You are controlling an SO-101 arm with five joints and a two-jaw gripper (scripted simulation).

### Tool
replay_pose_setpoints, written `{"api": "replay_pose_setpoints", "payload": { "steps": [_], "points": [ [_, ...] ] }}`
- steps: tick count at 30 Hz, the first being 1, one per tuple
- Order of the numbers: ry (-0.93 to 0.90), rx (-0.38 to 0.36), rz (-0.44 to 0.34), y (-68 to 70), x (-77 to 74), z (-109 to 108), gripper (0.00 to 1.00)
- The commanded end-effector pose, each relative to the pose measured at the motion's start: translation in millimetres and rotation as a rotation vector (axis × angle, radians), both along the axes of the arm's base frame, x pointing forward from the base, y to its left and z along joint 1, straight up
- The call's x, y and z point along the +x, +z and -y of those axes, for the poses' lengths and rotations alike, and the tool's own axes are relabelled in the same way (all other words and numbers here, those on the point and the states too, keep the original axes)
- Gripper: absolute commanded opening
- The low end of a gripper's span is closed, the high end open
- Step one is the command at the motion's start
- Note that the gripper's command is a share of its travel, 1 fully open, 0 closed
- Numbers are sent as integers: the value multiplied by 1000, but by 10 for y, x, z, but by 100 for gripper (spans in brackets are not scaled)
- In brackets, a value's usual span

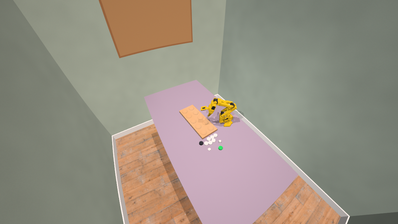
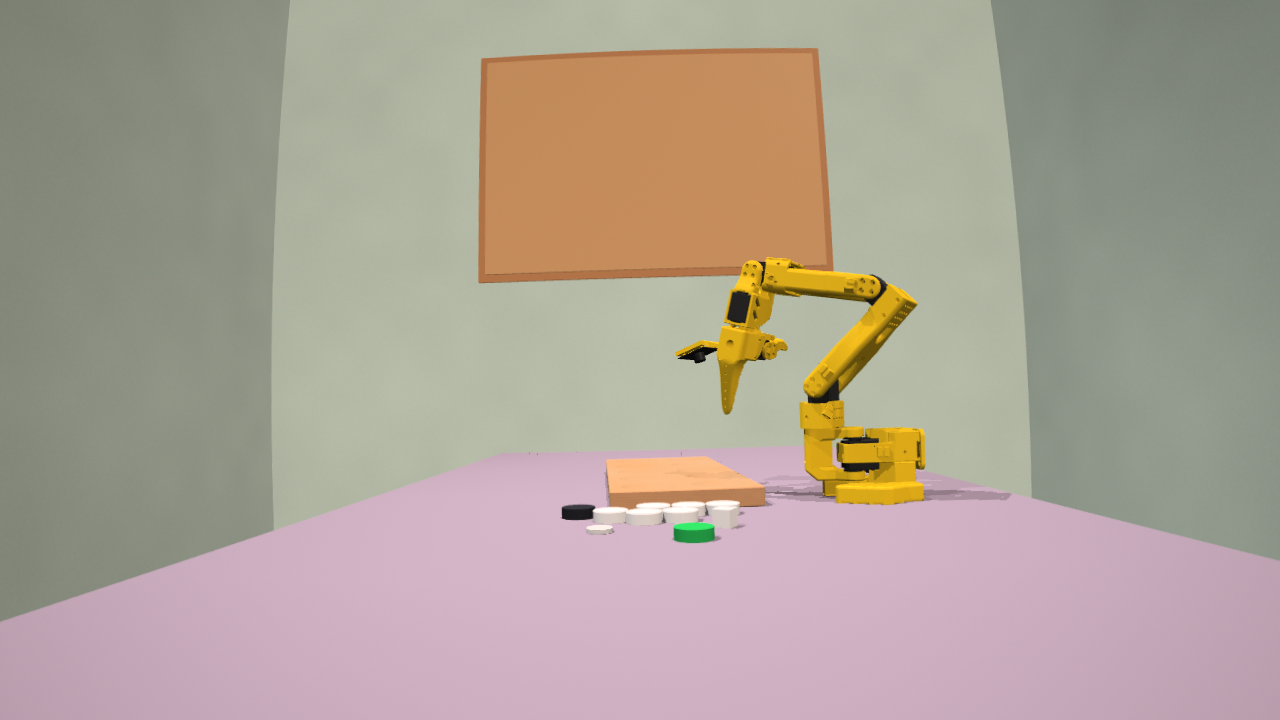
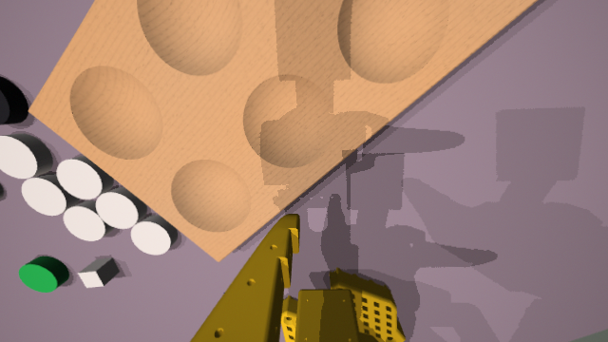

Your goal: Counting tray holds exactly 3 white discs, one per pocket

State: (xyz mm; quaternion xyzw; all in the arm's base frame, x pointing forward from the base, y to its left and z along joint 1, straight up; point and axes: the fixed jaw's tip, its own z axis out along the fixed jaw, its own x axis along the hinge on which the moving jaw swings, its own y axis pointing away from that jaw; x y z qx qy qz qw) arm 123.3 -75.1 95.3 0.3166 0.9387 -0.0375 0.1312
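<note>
Six full-size white discs (image 1: pixel 213 140) (image 2: pixel 644 516) (image 3: pixel 84 223) lie flat on the table in a tight cluster, just off the near end of the wooden tray (image 1: pixel 210 134) (image 2: pixel 684 497) (image 3: pixel 218 249). No disc shows in any pocket, so by my count all three are owed. Gripper (image 1: pixel 210 112) (image 2: pixel 756 378) (image 3: pixel 313 247) up in the air beside the tray's long side, fingers spread wide, nothing between them.

Handling, by judgement: small, light, rigid pucks, probably smooth-sided and apt to skid if nudged. Unlikely to break or give under a pinch. Best hold is across the side wall, low down, fingers straight down and level; a bite near the top edge could tip one out.

The end disc (image 1: pixel 215 135) (image 2: pixel 729 504) (image 3: pixel 151 237) looks the easiest start — fewest neighbours. Room for fingers is scant, with the tray edge near on one side and the next disc on another. A careless finger would shove either.

Leave alone: black disc (image 1: pixel 201 143) (image 2: pixel 577 512) (image 3: pixel 11 102), green disc (image 1: pixel 220 147) (image 2: pixel 693 532) (image 3: pixel 40 275), white cube (image 1: pixel 219 141) (image 2: pixel 724 517) (image 3: pixel 91 278). The small thin white disc (image 1: pixel 209 149) (image 2: pixel 599 529) is a doubtful match; pass it over. Release low, centred over a pocket.
</note>
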Motion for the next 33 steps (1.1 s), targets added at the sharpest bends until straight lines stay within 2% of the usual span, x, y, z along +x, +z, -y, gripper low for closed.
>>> {"api": "replay_pose_setpoints", "payload": {
  "steps": [1, 14, 28, 30, 33],
  "points": [
    [-3, -25, 38, 67, 35, 30, 100],
    [-22, -68, 98, 172, 47, 72, 100],
    [-88, -232, 310, 573, 22, 184, 100],
    [-88, -232, 310, 573, 22, 184, 100],
    [-102, -273, 358, 669, 2, 198, 100]
  ]
}}
